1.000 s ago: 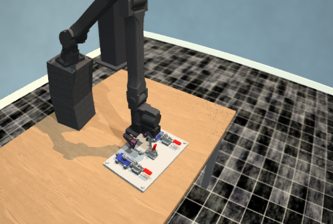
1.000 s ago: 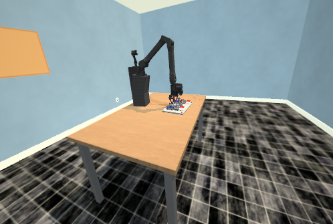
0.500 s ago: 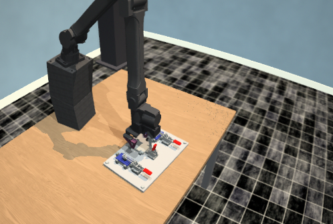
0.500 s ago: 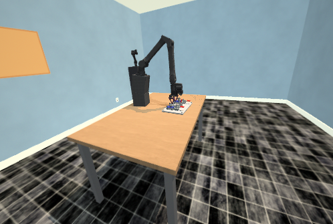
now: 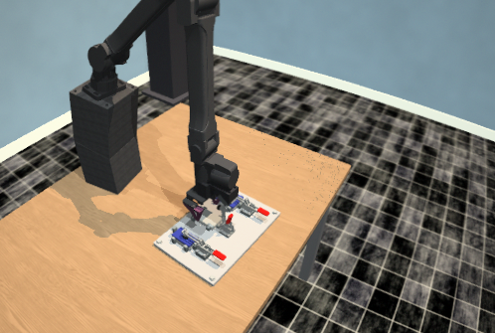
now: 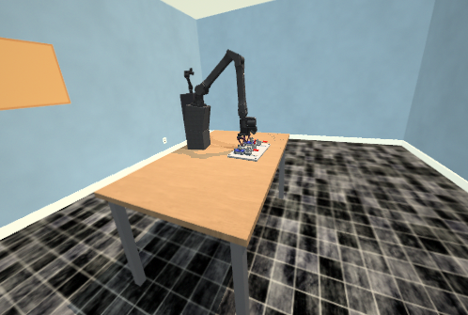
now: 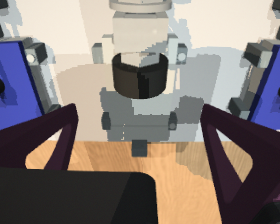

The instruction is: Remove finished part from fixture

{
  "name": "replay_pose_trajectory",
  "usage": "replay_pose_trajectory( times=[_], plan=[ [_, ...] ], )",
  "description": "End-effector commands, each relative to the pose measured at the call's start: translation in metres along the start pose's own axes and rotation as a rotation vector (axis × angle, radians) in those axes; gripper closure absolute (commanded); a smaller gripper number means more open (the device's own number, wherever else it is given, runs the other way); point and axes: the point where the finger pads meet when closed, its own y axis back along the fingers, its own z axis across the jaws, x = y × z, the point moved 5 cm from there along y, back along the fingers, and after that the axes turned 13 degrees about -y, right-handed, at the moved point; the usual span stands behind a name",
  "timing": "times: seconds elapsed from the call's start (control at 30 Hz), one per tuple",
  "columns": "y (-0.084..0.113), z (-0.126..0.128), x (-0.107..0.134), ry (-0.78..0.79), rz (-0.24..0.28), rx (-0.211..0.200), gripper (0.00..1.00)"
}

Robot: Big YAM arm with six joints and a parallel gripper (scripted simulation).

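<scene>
The white fixture plate (image 5: 244, 243) lies on the table and holds three stations. Blue blanks (image 5: 183, 238) (image 5: 235, 205) (image 7: 8, 85) (image 7: 273, 110) sit in the two outer stations under lowered clamps. The middle clamp's red handle (image 5: 229, 219) stands upright. My gripper (image 5: 211, 217) (image 6: 242, 143) (image 7: 139, 111) is open and points down over the middle station, one finger on each side and nothing held. A shaded grey shape (image 7: 140, 112) shows between the grey locating blocks there; I cannot clearly tell its outline or the milled slot. A black round clamp tip (image 7: 139, 82) covers part of it.
The outer clamps' red handles (image 5: 263, 212) (image 5: 219, 254) lie low toward the table's near long edge. The wooden table (image 5: 99, 269) (image 6: 197, 184) extends around the plate. The arm's dark pedestal (image 5: 106, 145) (image 6: 197, 128) stands at the table's far side. Small dark specks dot the table's right corner.
</scene>
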Motion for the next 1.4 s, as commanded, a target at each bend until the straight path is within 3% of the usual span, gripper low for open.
replay_pose_trajectory(
  times=[0.0, 1.37],
  plan=[
    [0.0036, 0.0048, 0.0029, 0.006, -0.004, -0.003, 0.08],
    [-0.0010, 0.0028, 0.0083, 0.006, 0.010, 0.002, 0.08]
  ],
)
